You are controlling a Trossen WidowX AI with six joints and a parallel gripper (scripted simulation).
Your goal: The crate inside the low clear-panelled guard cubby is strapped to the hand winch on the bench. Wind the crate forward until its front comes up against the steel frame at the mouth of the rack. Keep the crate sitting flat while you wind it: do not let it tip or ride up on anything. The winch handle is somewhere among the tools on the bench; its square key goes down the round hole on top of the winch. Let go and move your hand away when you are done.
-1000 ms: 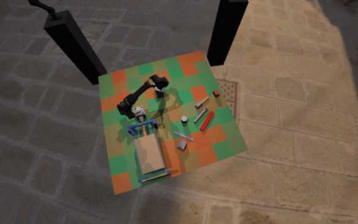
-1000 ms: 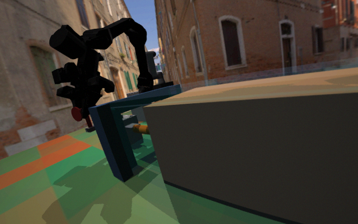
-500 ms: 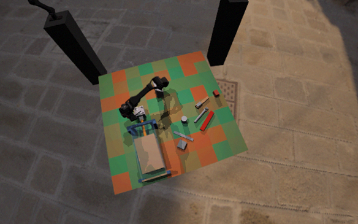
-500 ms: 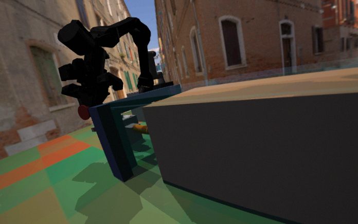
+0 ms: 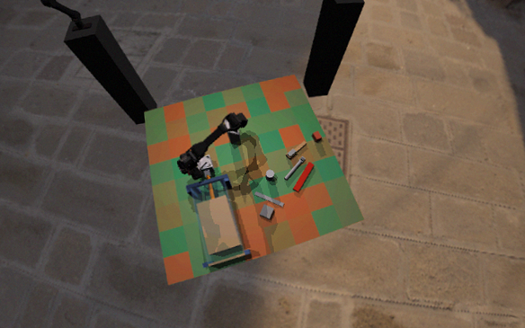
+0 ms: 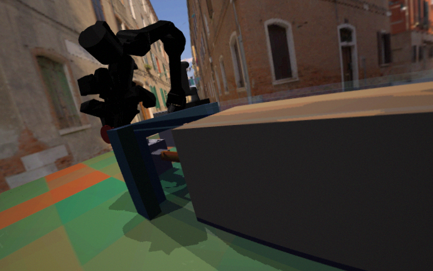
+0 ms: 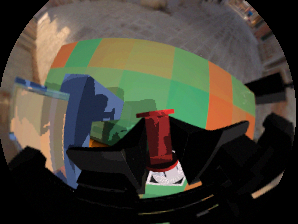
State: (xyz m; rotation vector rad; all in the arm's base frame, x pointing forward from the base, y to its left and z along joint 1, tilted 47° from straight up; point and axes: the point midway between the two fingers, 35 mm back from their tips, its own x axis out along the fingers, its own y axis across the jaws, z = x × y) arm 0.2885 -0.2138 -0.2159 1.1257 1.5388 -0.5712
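My gripper (image 7: 154, 119) (image 6: 116, 124) is shut on the red winch handle (image 7: 159, 142) (image 6: 105, 133). The handle's lower flange shows over the white top of the winch (image 7: 172, 176) (image 5: 207, 163) (image 6: 157, 144). Its square key and the round hole are hidden, so I cannot tell whether the key is in the hole. The orange strap (image 5: 211, 189) (image 6: 170, 156) runs from the winch to the crate (image 5: 218, 225) (image 6: 287, 178) (image 7: 27, 125). The crate looks flat inside the cubby. A gap shows between its front and the blue steel frame (image 5: 225, 176) (image 6: 127, 166) (image 7: 77, 112).
Right of the cubby lie a flat grey bar (image 5: 269, 198), a grey block (image 5: 267, 211), a white-topped cylinder (image 5: 269, 175), a grey tool (image 5: 295, 167), a red bar (image 5: 303, 176), a wooden-handled tool (image 5: 297, 149) and a red cube (image 5: 316, 136). The arm reaches in over the bench.
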